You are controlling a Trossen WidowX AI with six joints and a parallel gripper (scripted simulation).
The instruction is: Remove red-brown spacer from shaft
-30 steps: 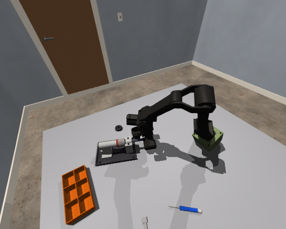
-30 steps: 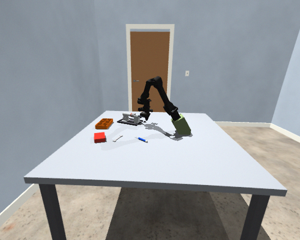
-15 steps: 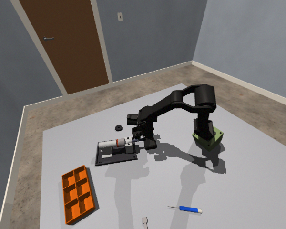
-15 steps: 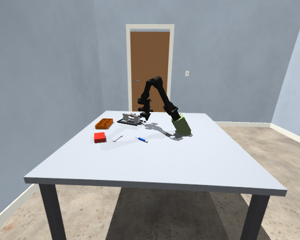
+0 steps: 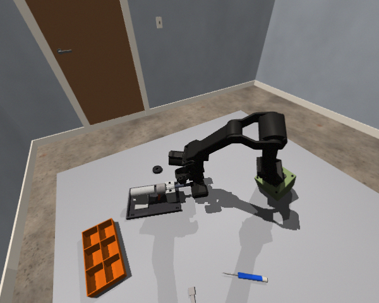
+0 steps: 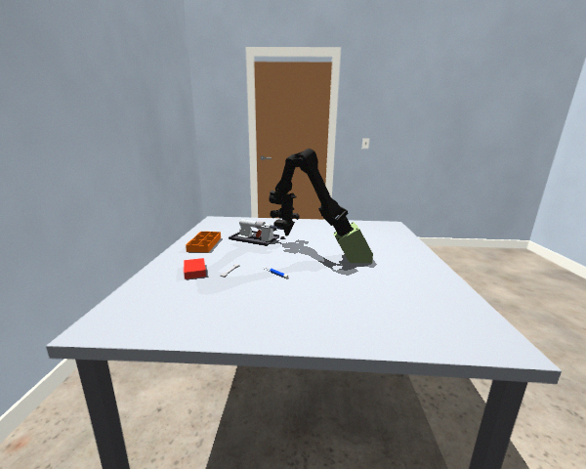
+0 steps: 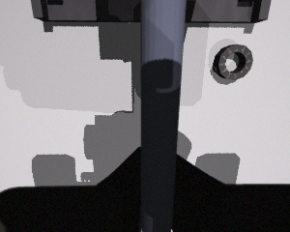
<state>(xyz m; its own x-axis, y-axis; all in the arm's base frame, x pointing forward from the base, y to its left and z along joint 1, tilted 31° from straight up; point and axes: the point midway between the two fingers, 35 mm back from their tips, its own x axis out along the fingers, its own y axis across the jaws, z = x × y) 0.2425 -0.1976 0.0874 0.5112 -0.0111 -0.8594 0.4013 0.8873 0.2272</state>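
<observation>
Here the claw (image 5: 187,183) grips the shaft (image 7: 159,121), lying level, lengthwise toward the housing (image 5: 144,190).

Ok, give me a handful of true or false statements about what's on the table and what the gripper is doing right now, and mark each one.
1. The gripper is shut on the shaft. True.
2. The blue-handled screwdriver lies inside the orange tray. False: it lies on the table, well apart from the tray.
3. A loose black ring lies on the table beyond the fixture's black base plate. True.
4. The red block sits on top of the housing. False: it rests on the table, near the orange tray.
5. The arm stands on a green base. True.
6. The orange tray's compartments are full of spacers. False: they look empty in the top view.
</observation>
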